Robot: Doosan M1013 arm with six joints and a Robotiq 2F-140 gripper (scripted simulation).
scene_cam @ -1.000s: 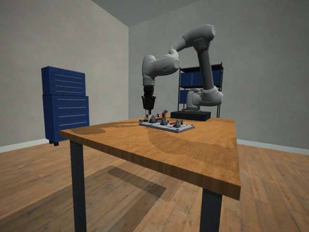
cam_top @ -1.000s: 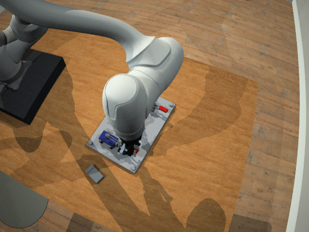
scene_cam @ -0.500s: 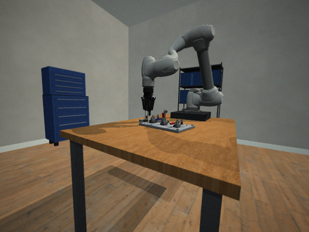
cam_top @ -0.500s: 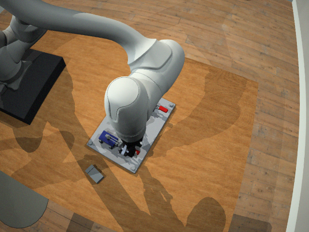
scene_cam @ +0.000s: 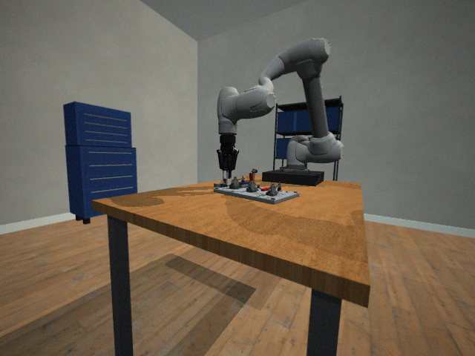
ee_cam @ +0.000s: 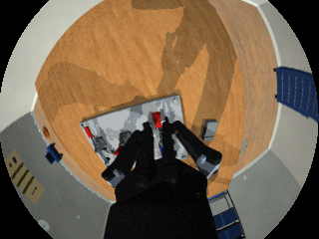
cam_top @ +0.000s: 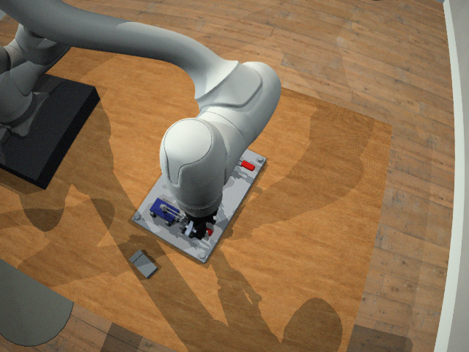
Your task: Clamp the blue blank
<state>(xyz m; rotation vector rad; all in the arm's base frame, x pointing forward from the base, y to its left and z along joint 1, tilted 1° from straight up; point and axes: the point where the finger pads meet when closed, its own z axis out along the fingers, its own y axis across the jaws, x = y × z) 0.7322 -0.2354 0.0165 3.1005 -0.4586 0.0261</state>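
The slotted finished part (cam_top: 143, 263) lies flat on the tabletop (cam_top: 303, 227), off the fixture plate (cam_top: 242, 189), so its nest is free. The blue blank (cam_top: 160, 207) sits there under its clamp bar. At its right the gripper (cam_top: 197, 229), jaws nipped on the red clamp handle (ee_cam: 156, 119), likely works it toward locking.

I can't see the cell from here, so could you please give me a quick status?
Gripper shut on red clamp handle. Blue blank in its nest on fixture plate. Finished part flat on the table. Nothing in the way.
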